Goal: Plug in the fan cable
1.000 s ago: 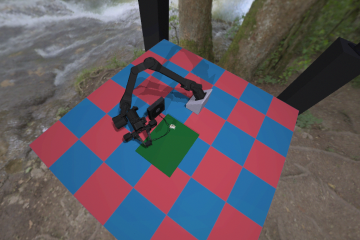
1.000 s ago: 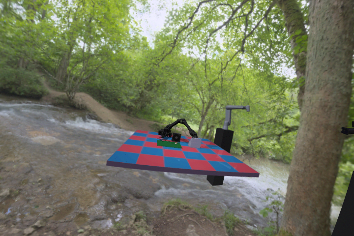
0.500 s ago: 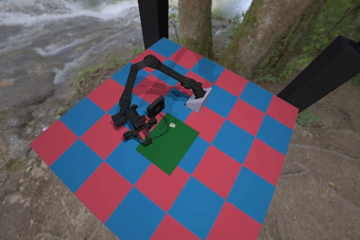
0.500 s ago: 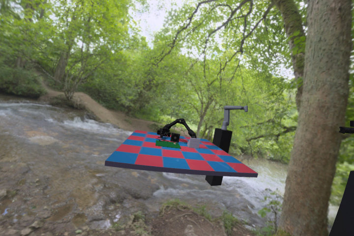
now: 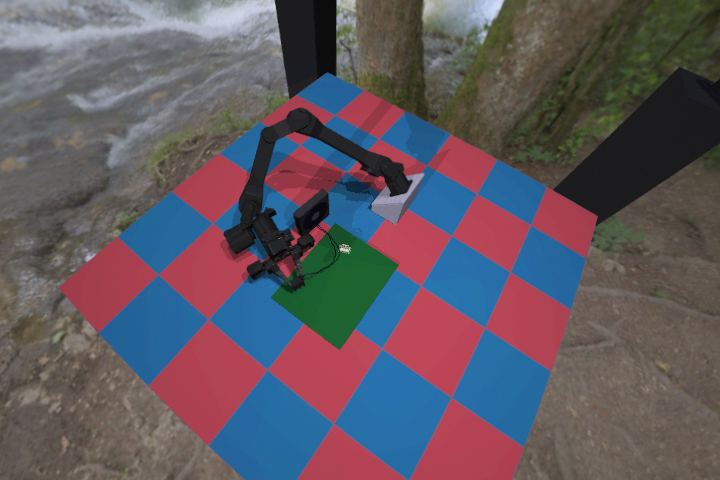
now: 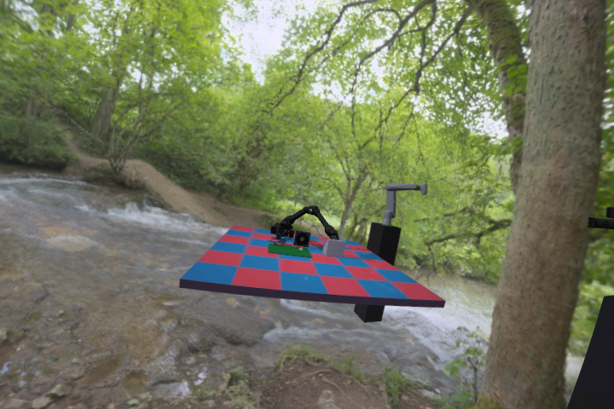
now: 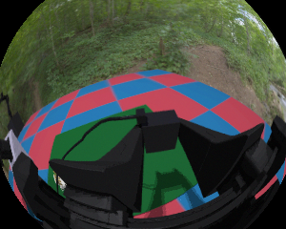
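Gripper partly closed, clamped on the black plug low over the green board, at its corner nearest the fan; cable loops back from the plug toward the fan; white header sits apart near the board's edge; no writing legible

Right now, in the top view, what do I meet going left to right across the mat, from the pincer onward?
Pincer shut on the plug → white header on the green board → grey arm base.
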`<state>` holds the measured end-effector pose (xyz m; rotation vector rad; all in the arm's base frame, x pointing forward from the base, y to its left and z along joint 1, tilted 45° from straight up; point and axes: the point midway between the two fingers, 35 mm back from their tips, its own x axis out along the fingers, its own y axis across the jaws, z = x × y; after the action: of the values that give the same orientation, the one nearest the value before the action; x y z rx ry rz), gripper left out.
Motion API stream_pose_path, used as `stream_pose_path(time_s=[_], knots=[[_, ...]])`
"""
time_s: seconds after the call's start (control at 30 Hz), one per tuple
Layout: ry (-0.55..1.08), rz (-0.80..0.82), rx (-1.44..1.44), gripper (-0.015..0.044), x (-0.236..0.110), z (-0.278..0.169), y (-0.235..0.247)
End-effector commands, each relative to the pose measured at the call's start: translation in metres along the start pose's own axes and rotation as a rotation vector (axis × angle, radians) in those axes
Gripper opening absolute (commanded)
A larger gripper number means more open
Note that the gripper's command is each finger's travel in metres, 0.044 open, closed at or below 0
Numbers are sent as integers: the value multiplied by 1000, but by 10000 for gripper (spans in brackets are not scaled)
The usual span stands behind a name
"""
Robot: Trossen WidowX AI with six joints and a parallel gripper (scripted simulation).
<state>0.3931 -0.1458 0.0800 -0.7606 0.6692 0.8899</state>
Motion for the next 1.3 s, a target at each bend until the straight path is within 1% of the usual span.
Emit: stream_pose_path(time_s=[0.0, 1.27], knots=[[-1, 2, 3, 0, 1, -5, 2], [0, 2, 3, 0, 6, -30, 2]])
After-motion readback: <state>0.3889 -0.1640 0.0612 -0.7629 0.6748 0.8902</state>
